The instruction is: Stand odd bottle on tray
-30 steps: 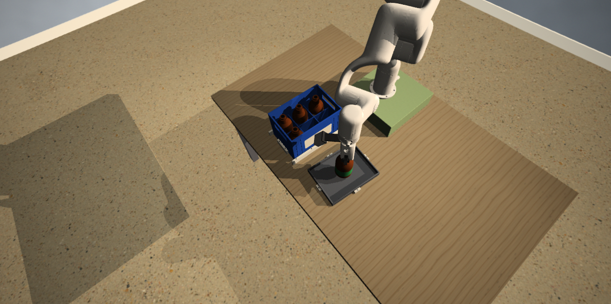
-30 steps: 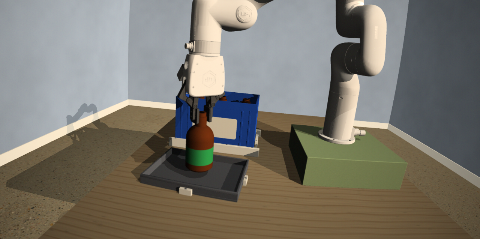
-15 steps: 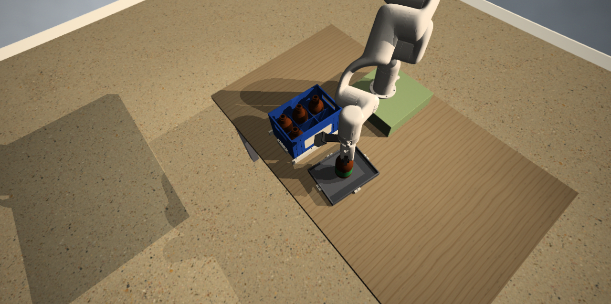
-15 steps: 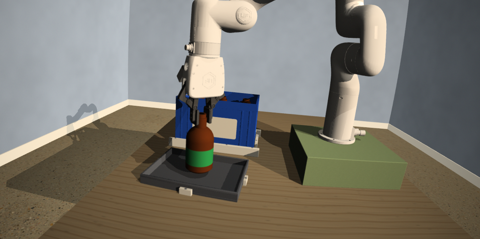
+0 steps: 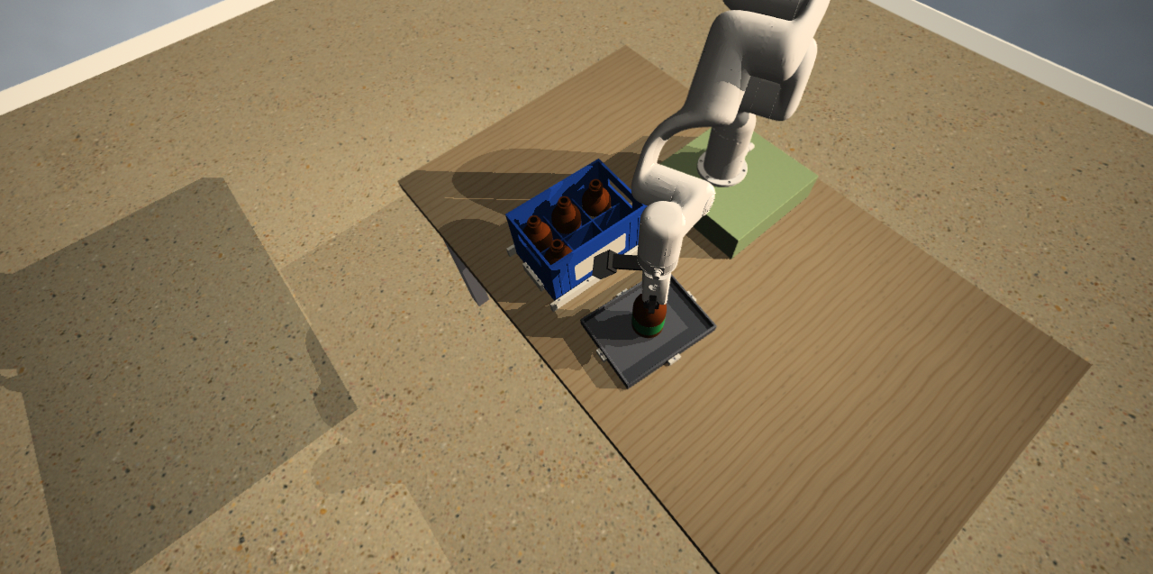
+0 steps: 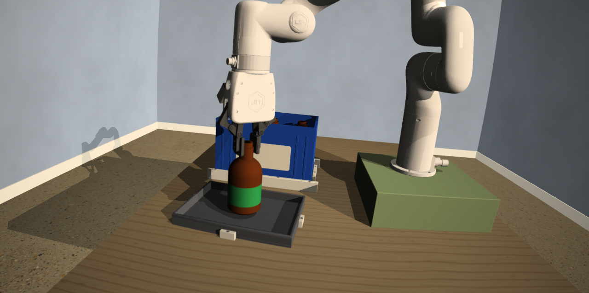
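One bottle (image 6: 245,186) stood upright on tray (image 6: 235,225), gripper (image 6: 246,145) clamped on its neck; a skewed release or sideways pull-off could've tipped it.

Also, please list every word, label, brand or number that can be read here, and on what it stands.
"UF" in a hexagon: on the arm joint.
Hexagon logo on the gripper housing: too faint to read.
Bottle green band: blank.
Crate beige panel: blank.

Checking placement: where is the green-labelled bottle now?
The bottle stands upright in the dark tray, in front of the blue crate, neck gripped by the fingers.
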Tool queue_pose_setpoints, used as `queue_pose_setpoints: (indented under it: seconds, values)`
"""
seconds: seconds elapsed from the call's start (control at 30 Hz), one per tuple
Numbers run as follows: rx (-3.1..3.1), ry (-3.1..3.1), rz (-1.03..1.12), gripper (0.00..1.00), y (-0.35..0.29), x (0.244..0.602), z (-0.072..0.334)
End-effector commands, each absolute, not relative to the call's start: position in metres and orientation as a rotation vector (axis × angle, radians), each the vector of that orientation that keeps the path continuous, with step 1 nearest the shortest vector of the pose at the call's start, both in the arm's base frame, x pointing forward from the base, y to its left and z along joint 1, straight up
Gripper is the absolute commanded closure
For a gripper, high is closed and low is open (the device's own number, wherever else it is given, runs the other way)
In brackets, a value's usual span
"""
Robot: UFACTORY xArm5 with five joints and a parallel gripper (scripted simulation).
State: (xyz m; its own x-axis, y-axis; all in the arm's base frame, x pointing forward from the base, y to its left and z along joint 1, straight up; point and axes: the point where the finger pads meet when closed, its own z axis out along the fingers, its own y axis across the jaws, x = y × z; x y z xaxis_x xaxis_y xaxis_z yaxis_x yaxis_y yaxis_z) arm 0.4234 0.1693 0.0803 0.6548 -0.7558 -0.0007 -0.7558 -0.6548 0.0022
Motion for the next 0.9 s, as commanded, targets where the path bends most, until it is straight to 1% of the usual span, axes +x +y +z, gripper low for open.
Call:
queue_pose_setpoints:
  seconds: [0.0, 0.87]
  values:
    - [2.859, -1.306, 0.002, 1.0, 0.1699, 0.4247, 0.0794]
    - [2.859, -1.306, 0.002, 1.0, 0.17, 0.4248, 0.0727]
